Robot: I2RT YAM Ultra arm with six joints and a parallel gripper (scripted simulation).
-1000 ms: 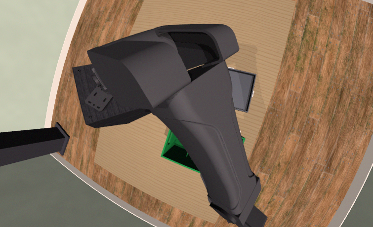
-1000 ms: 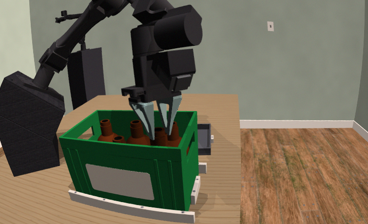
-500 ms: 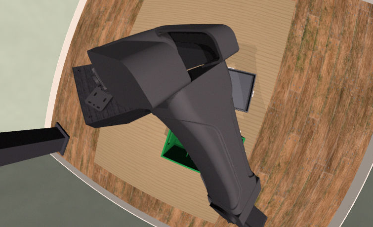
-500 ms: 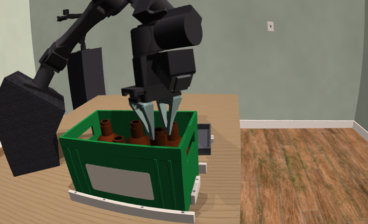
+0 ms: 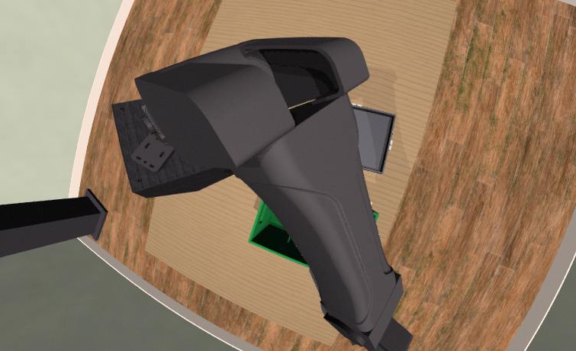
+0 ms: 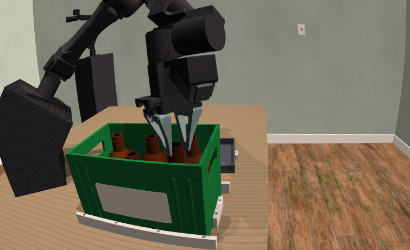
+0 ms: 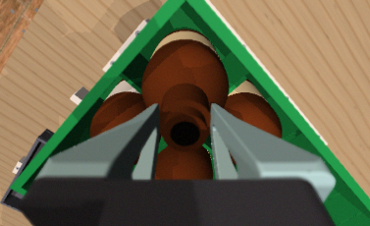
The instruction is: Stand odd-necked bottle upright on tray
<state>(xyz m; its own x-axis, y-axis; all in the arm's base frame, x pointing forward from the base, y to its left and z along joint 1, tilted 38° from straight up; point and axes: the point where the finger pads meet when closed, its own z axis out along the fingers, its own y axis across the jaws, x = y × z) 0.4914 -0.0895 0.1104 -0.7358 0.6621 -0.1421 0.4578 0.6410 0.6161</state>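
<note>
Closest in: tool (image 6: 179,152) (image 7: 185,112) closed on the neck of one brown bottle (image 6: 177,152) (image 7: 185,98). One finger to each side, mouth showing between them in the wrist view. Looks like a firm hold, by judgement. No clear tilt to note.

Bottle in hand: low inside the crate (image 5: 278,253) (image 6: 132,169) (image 7: 274,93), at one end, mouth below the rim. Not yet out. Whether lifted off the crate floor: cannot tell, base hidden.

Around it: other four bottles (image 6: 152,148) (image 7: 254,115), apparently upright, necks up in the exterior view. All five still counted inside. Neck thickness: too small a difference to read here, so no confirming the held one as odd. Worth checking before commitment.

Crate itself: level on the surface (image 5: 203,217) (image 6: 250,192) (image 7: 328,49), inside white strips (image 6: 144,229) (image 7: 127,46). No sign of tipping.

Farther off: tray (image 5: 373,135) (image 6: 227,152) (image 7: 45,135) flat, no bottle visible on it, part hidden in each view.

Tally: grip made, choice unproven. Left to do, if right: straight lift past the rim, carry over, upright set-down, release, clear withdrawal. Main risk: dragging a neighbour or catching the wall on the way up, shifting the loose crate.
</note>
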